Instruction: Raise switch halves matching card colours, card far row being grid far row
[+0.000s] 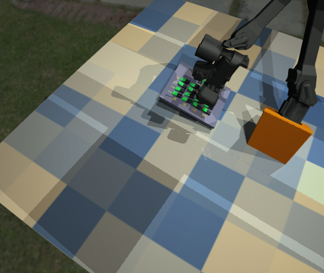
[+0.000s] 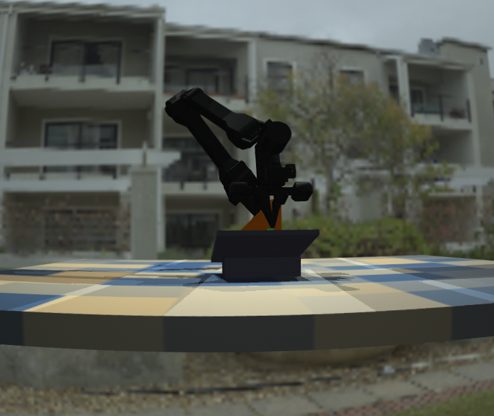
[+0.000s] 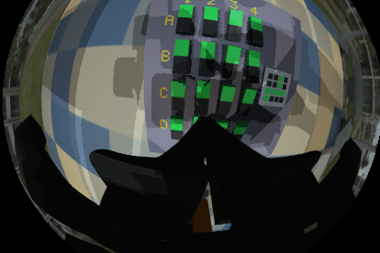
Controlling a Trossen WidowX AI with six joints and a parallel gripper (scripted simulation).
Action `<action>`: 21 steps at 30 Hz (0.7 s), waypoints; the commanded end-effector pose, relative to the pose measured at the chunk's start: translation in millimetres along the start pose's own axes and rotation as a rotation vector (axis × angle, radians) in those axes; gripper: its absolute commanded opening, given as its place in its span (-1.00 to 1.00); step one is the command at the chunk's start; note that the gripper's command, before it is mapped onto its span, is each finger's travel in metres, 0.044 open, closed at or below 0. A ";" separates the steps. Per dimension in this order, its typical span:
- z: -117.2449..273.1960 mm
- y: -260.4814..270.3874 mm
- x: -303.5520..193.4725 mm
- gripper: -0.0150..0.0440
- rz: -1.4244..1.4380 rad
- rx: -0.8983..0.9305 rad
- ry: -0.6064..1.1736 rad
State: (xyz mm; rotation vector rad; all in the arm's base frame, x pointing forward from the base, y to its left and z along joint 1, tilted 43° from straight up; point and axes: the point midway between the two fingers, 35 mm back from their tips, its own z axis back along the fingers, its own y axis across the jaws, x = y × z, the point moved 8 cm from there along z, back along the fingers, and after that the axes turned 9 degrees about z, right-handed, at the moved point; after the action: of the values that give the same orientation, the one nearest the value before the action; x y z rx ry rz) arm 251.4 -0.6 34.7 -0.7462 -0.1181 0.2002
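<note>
The switch panel (image 1: 221,104) (image 2: 265,245) (image 3: 156,47) carries rows A to D and columns 1 to 4. Each visible switch has a green far half and a dark near half; which ends are raised is hard to tell. The card (image 3: 275,87) lies right of column 4. Its two far rows are dark with green in the third square, its third row is green, and its near row looks green only at the left. My gripper (image 2: 273,226) (image 3: 204,123) is shut and empty, its tips low over the panel around row D, partly hiding D2 and D3. Contact is unclear.
The orange block (image 1: 278,138) (image 2: 261,221) stands at the arm's base. The panel sits on a pedestal (image 2: 261,268) on the patchwork table (image 1: 125,191) (image 2: 121,305). The arm covers part of the grid in the top view.
</note>
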 end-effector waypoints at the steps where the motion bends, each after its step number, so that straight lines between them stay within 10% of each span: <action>1: -9.6 1.1 -4.3 -0.49 0.007 -0.008 -0.002; 21: -32.6 0.9 -5.1 -0.49 0.008 -0.009 -0.002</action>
State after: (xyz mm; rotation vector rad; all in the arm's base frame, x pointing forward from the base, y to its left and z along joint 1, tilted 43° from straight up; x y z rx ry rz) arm 253.1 -18.4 15.3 -0.7544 -0.1273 0.2049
